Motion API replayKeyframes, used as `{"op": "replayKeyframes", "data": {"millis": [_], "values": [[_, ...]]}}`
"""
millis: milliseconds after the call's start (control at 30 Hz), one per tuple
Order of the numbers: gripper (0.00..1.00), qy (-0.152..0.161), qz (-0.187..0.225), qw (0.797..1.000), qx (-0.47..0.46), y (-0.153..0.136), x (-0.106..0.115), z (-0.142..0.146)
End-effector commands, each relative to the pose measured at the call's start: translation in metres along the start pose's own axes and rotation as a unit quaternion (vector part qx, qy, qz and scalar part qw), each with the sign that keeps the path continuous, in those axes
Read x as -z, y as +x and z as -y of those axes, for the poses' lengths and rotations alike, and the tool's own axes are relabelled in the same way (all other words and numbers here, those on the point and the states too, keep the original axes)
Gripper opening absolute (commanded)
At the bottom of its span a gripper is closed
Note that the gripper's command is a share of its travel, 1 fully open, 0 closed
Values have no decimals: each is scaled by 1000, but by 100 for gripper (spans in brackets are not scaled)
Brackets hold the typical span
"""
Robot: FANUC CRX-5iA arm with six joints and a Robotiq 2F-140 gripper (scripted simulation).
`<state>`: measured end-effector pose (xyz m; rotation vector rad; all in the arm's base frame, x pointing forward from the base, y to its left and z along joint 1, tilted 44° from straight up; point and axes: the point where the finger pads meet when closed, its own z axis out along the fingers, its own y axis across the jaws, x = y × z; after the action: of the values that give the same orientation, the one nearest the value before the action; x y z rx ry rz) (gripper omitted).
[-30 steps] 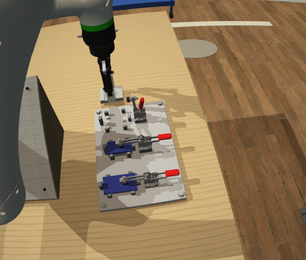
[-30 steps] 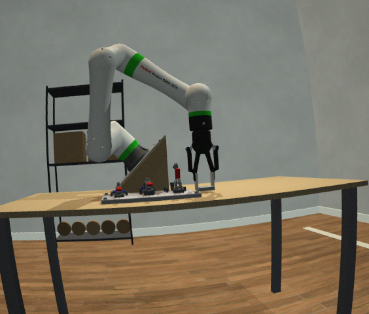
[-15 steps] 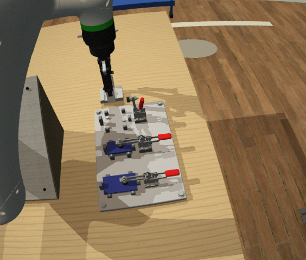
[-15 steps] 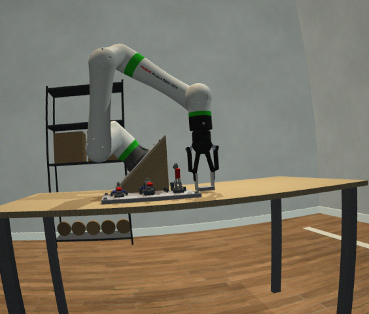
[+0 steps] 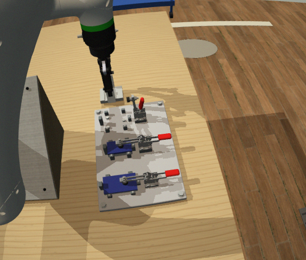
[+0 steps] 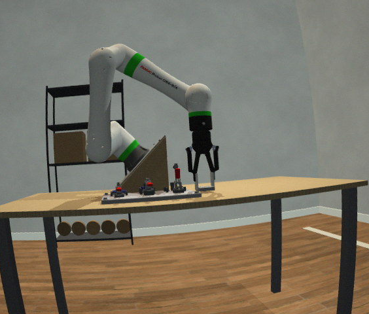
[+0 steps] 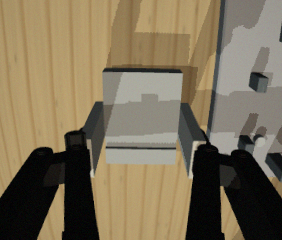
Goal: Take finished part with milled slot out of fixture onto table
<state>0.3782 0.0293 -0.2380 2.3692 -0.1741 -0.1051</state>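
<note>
My gripper [image 5: 110, 93] is shut on the finished part [image 5: 115, 94], a plain grey block with a milled slot. It holds the part flat, at or just above the table, beyond the far end of the fixture plate [image 5: 138, 152]. The part also shows in the wrist view [image 7: 143, 116] between the fingertips, and in the exterior view [image 6: 204, 186]. The far nest [image 5: 114, 118] is empty and its clamp handle [image 5: 141, 103] stands upright. Two blue blanks [image 5: 118, 147] [image 5: 119, 182] lie in their nests. Their clamp handles [image 5: 164, 136] [image 5: 172, 172] lie flat.
A wedge-shaped arm mount [image 5: 36, 140] stands left of the plate. The table's right edge runs close past the plate. A black shelf rack [image 6: 76, 135] stands behind the table.
</note>
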Motion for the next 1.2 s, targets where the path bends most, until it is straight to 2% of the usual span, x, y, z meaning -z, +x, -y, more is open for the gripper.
{"op": "replayKeyframes", "data": {"millis": [0, 1167], "values": [[0, 0, 0, 1000, 0, 0, -1, 0], [0, 0, 0, 1000, 0, 0, -6, 0]]}}
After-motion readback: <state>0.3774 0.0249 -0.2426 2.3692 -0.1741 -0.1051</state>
